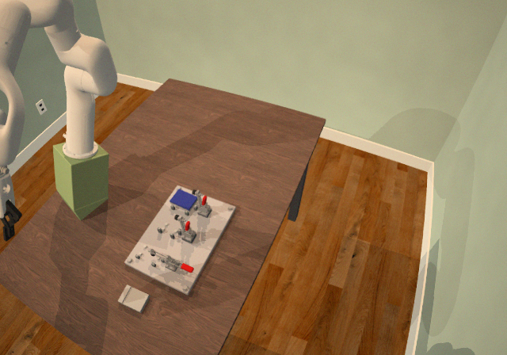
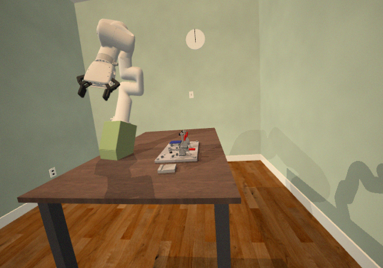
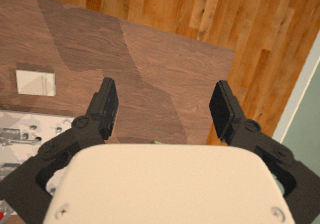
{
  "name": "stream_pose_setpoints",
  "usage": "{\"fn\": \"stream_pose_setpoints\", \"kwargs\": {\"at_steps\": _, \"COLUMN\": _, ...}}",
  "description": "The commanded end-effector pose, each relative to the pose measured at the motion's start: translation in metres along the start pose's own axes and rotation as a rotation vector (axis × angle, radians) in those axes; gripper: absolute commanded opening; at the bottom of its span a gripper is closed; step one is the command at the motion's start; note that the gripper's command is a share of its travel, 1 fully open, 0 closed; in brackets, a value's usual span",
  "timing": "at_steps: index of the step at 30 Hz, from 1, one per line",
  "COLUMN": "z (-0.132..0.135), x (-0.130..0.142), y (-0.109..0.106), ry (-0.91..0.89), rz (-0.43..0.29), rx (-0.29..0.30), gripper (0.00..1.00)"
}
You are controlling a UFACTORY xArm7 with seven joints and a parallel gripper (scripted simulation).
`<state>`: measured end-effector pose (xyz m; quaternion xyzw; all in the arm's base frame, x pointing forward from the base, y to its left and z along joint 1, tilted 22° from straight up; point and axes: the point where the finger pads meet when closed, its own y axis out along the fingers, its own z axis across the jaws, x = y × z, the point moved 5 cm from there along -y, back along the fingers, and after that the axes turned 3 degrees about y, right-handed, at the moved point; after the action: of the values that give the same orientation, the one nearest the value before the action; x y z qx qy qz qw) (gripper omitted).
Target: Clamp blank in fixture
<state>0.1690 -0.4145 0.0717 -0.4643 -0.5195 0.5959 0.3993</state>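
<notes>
The blue blank (image 1: 184, 199) (image 2: 175, 142) lies in the far nest of the grey fixture plate (image 1: 212, 236) (image 2: 192, 158). The far clamp's red handle (image 1: 203, 200) stands upright beside it. The middle clamp's handle (image 1: 187, 225) is also upright over an empty nest. The near clamp's handle (image 1: 187, 267) lies flat over an empty nest. The grey finished part (image 1: 134, 298) (image 2: 167, 168) (image 3: 35, 82), with a slot along one edge, lies flat on the table in front of the plate. My gripper (image 1: 9, 222) (image 2: 94, 93) (image 3: 164, 91) is open and empty, high above the table's left side, far from the fixture.
The arm stands on a green pedestal (image 1: 81, 183) (image 2: 117, 140) at the table's left edge. The dark wooden table (image 1: 229, 138) (image 2: 130, 185) ends close to the right of the fixture plate. A corner of the plate (image 3: 20, 129) shows in the wrist view.
</notes>
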Motion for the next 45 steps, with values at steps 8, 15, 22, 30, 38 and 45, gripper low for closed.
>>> {"fn": "stream_pose_setpoints", "kwargs": {"at_steps": 8, "z": -0.107, "x": 0.032, "y": -0.015, "ry": -0.198, "rz": -0.108, "rx": -0.144, "gripper": 1.0}}
{"fn": "stream_pose_setpoints", "kwargs": {"at_steps": 15, "z": -0.202, "x": 0.084, "y": -0.054, "ry": -0.431, "rz": -0.205, "rx": -0.24, "gripper": 1.0}}
{"fn": "stream_pose_setpoints", "kwargs": {"at_steps": 22, "z": -0.267, "x": 0.142, "y": -0.107, "ry": -0.67, "rz": -0.259, "rx": -0.277, "gripper": 1.0}}
{"fn": "stream_pose_setpoints", "kwargs": {"at_steps": 30, "z": -0.307, "x": 0.205, "y": -0.169, "ry": -0.899, "rz": -0.26, "rx": -0.26, "gripper": 1.0}}
{"fn": "stream_pose_setpoints", "kwargs": {"at_steps": 38, "z": -0.322, "x": 0.261, "y": -0.228, "ry": -1.101, "rz": -0.206, "rx": -0.2, "gripper": 1.0}}
{"fn": "stream_pose_setpoints", "kwargs": {"at_steps": 45, "z": -0.323, "x": 0.285, "y": -0.256, "ry": -1.187, "rz": -0.16, "rx": -0.159, "gripper": 1.0}}
